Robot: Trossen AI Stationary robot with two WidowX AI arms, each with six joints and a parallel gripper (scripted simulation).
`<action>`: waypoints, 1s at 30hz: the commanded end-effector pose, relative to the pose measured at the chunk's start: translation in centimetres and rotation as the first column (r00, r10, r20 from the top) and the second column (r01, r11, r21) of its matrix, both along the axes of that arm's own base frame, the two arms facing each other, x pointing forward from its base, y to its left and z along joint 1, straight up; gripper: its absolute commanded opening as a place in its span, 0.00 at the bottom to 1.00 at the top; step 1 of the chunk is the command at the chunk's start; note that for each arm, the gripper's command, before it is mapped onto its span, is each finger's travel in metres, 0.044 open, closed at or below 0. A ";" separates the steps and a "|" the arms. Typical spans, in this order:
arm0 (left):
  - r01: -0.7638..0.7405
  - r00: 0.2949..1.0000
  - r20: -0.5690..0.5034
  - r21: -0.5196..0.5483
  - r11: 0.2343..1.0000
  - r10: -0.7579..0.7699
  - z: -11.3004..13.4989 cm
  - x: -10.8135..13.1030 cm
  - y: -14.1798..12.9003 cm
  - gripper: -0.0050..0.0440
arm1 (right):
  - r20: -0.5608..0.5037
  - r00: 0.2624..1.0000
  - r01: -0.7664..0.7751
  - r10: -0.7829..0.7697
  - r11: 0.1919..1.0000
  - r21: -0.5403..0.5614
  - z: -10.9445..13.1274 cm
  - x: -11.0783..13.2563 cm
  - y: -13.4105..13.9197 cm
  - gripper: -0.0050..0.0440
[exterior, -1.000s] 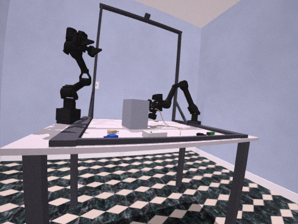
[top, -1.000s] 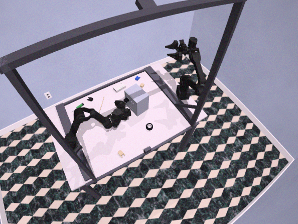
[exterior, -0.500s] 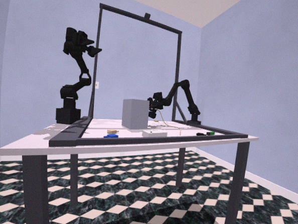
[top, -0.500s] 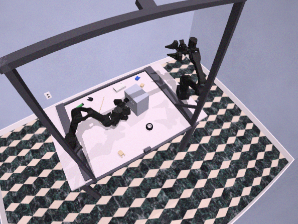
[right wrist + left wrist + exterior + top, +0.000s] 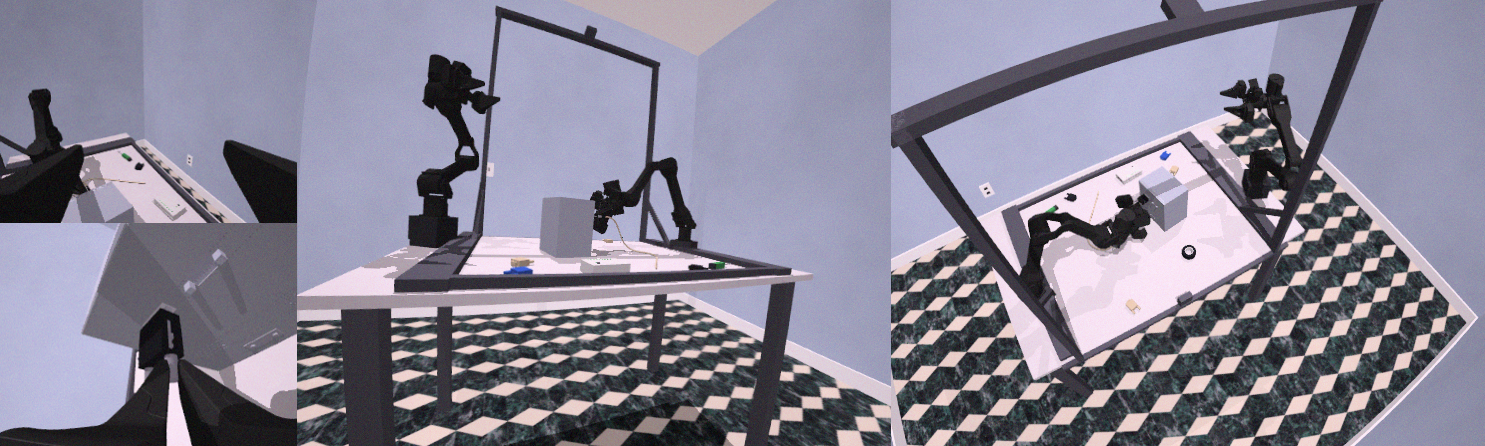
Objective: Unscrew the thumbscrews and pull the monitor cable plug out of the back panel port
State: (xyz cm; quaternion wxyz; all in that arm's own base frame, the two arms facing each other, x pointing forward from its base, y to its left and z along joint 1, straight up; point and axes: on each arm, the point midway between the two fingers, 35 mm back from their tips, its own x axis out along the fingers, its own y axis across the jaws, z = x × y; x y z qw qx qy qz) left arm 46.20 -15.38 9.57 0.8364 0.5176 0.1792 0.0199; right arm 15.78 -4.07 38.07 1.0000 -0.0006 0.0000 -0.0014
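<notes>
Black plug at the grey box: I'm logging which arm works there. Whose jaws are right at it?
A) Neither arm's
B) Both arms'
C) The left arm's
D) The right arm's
C: the left jaws are at a thumbscrew of the plug; the right jaws hang far off.
</notes>
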 end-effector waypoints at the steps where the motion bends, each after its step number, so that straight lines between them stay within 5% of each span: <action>1: -0.002 1.000 0.005 -0.060 0.998 0.003 1.2 0.1 0.0 0.10 | 0.001 1.000 -0.003 0.003 1.000 -0.004 0.3 0.0 0.1 1.00; 23: -0.007 0.998 -0.059 -0.255 0.967 -0.008 1.5 0.2 0.3 0.10 | 0.001 1.000 -0.003 0.003 1.000 -0.004 0.3 0.0 0.1 1.00; 26: -0.007 0.998 -0.059 -0.255 0.967 -0.008 1.5 0.2 0.3 0.15 | 0.001 1.000 -0.003 0.003 1.000 -0.004 0.3 0.0 0.1 1.00; 30: -0.007 0.998 -0.059 -0.255 0.967 -0.008 1.5 0.2 0.3 0.35 | 0.001 1.000 -0.003 0.003 1.000 -0.004 0.3 0.0 0.1 1.00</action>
